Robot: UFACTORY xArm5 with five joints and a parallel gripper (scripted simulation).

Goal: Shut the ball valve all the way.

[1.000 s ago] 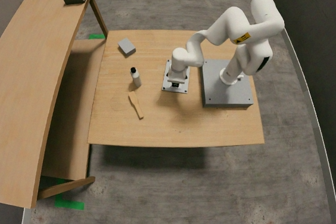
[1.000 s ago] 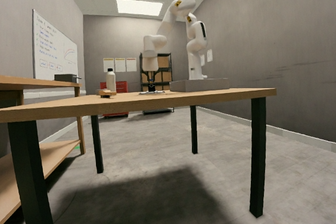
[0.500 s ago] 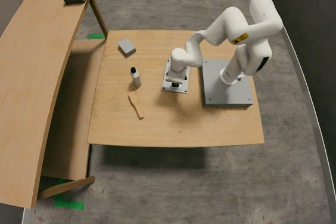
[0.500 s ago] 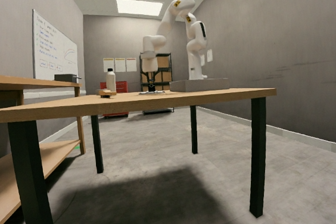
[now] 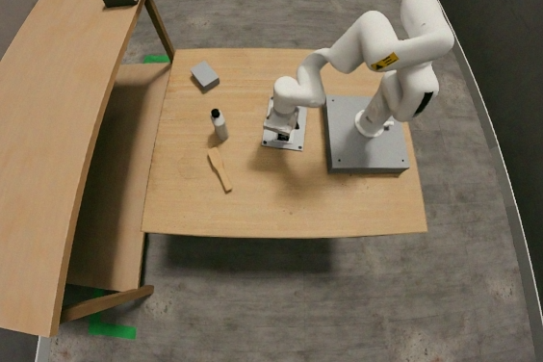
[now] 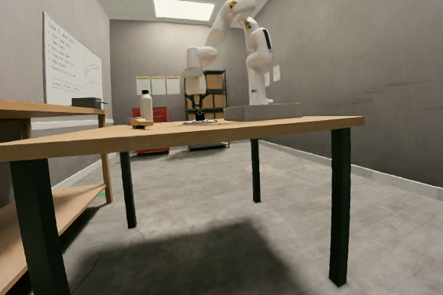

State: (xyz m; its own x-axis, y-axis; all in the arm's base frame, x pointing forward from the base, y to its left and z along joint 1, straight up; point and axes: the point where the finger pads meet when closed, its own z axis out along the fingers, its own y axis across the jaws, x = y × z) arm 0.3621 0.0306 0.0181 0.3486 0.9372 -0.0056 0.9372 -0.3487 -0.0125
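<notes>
The ball valve [image 5: 283,137] is a small dark fitting on a light grey plate in the middle of the table. It also shows in the low side view [image 6: 199,115] as a dark stub on the plate. My gripper [image 5: 282,133] points straight down onto it and is shut on the valve handle. In the side view the gripper [image 6: 199,110] meets the valve top. The white wrist hides the handle, so I cannot tell its angle.
A white bottle with a black cap [image 5: 219,123] stands left of the plate. A wooden spatula [image 5: 219,168] lies in front of it. A grey block [image 5: 204,74] lies at the back left. My arm's grey base [image 5: 366,135] sits right of the plate.
</notes>
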